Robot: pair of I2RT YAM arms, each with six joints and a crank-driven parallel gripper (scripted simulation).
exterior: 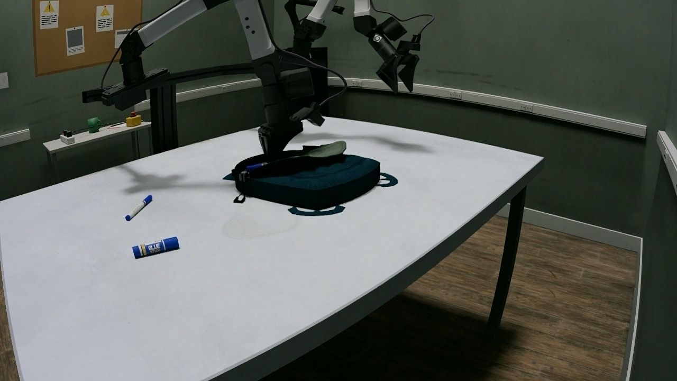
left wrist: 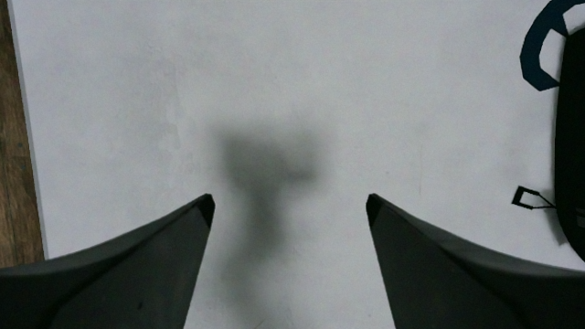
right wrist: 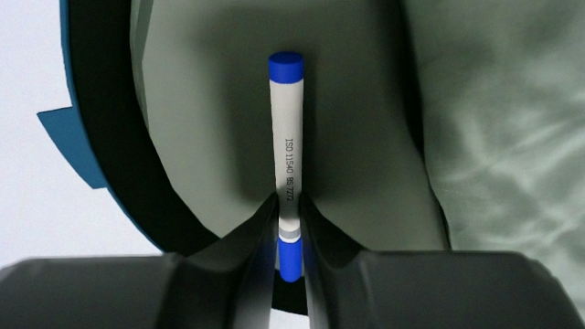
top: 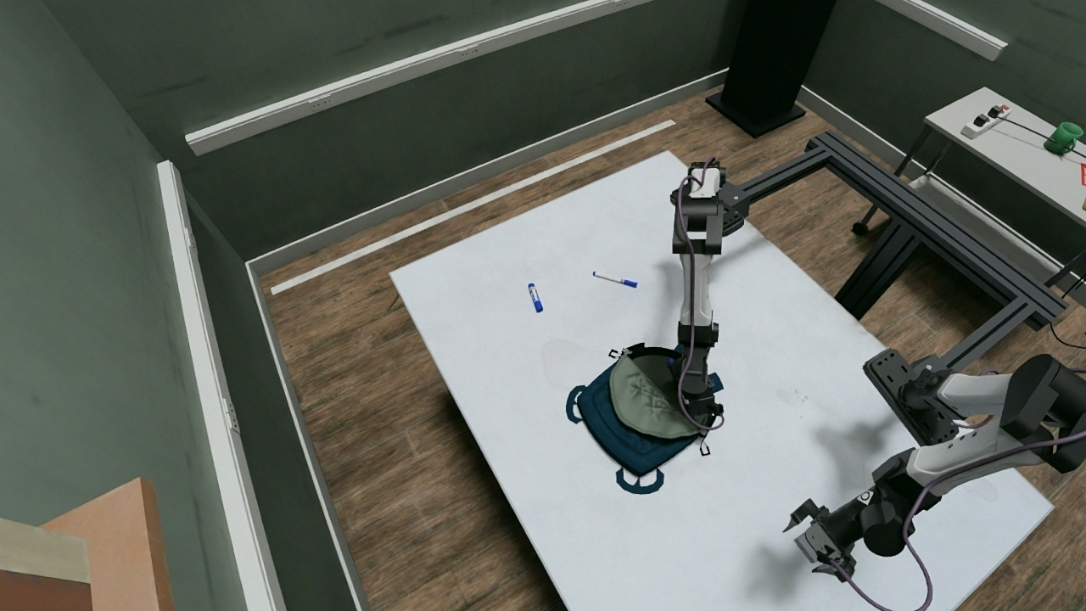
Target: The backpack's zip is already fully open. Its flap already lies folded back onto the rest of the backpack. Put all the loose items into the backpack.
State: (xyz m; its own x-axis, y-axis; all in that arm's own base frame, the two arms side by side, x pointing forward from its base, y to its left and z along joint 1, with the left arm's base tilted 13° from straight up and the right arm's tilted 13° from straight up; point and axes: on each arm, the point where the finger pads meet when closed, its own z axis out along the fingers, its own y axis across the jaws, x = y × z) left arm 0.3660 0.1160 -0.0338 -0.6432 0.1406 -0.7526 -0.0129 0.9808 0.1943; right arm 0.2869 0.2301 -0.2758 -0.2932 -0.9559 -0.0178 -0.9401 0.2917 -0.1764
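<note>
The dark blue backpack [top: 607,414] [exterior: 312,193] [right wrist: 98,132] lies open, its grey-green flap [top: 644,399] [exterior: 331,150] [right wrist: 498,137] folded back. My right gripper [exterior: 271,154] [right wrist: 289,196] is shut on a white marker [right wrist: 286,110] with blue ends, near one end. The marker hangs within the opening's outline, its shadow on the lining. Another blue-and-white marker [top: 613,279] [exterior: 139,207] and a blue glue stick [top: 535,298] [exterior: 155,247] lie on the table. My left gripper [exterior: 403,89] [left wrist: 290,197] is open and empty above the table, away from the backpack.
The white table [top: 485,364] [exterior: 189,308] bears everything. A backpack strap loop [left wrist: 532,59] and a zip pull [left wrist: 518,196] stick out toward the left gripper's side. The table's edge [left wrist: 28,123] shows at the left in the left wrist view. A dark frame [top: 933,220] carries both arms.
</note>
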